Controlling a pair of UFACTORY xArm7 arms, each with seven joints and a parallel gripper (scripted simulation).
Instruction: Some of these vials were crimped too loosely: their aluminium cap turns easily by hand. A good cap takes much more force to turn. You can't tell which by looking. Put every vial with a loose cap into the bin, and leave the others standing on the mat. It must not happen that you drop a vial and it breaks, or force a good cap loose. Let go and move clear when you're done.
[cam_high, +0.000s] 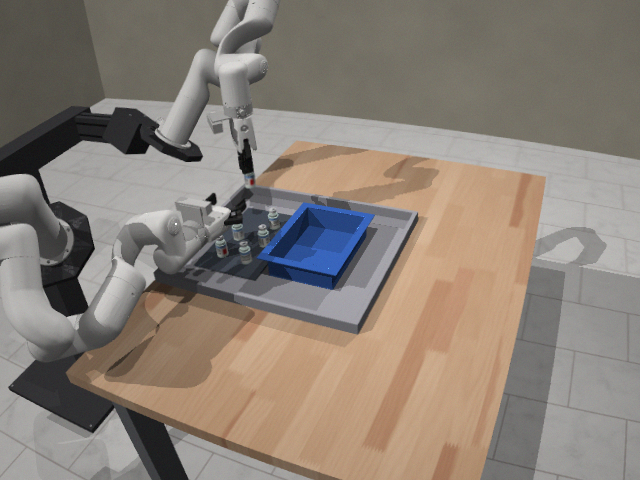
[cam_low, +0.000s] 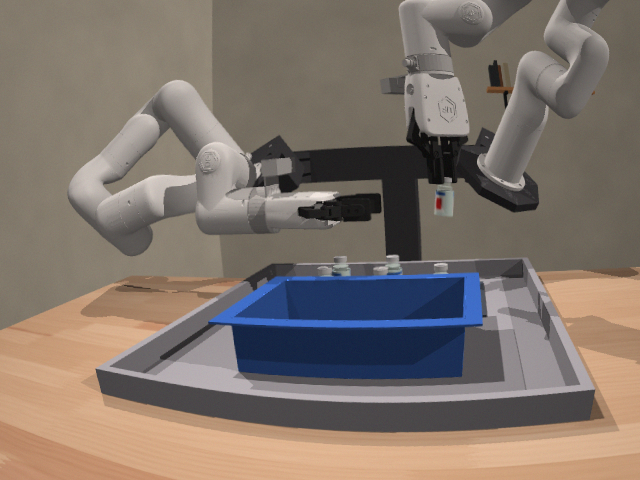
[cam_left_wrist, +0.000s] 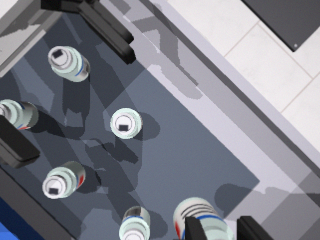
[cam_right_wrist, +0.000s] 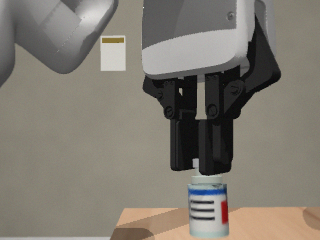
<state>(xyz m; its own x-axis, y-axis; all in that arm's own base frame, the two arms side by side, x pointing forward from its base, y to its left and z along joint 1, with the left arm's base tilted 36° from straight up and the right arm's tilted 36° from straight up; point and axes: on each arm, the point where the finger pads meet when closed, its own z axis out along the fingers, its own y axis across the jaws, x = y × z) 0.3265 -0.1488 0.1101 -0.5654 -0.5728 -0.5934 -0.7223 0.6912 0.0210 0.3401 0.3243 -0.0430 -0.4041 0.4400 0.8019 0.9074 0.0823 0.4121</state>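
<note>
My left gripper (cam_high: 249, 172) (cam_low: 443, 180) (cam_left_wrist: 222, 230) is shut on the cap of a vial (cam_high: 250, 180) (cam_low: 444, 200) (cam_left_wrist: 197, 217) (cam_right_wrist: 208, 210), which hangs upright high above the tray. Its label has a blue band and a red patch. My right gripper (cam_high: 241, 211) (cam_low: 373, 204) is level, open and empty, beside the held vial and apart from it. Several vials stand on the dark mat (cam_left_wrist: 200, 165), among them one near the bin (cam_high: 273, 219) and one with a red patch (cam_high: 221, 246). The blue bin (cam_high: 299, 276) (cam_low: 351, 351) stands beside the mat; no vial shows in it.
The grey tray (cam_high: 310, 304) (cam_low: 346, 413) has a raised rim around the mat and bin. The right gripper's fingers hang over the standing vials in the left wrist view. The wooden table (cam_high: 320, 387) extends around the tray.
</note>
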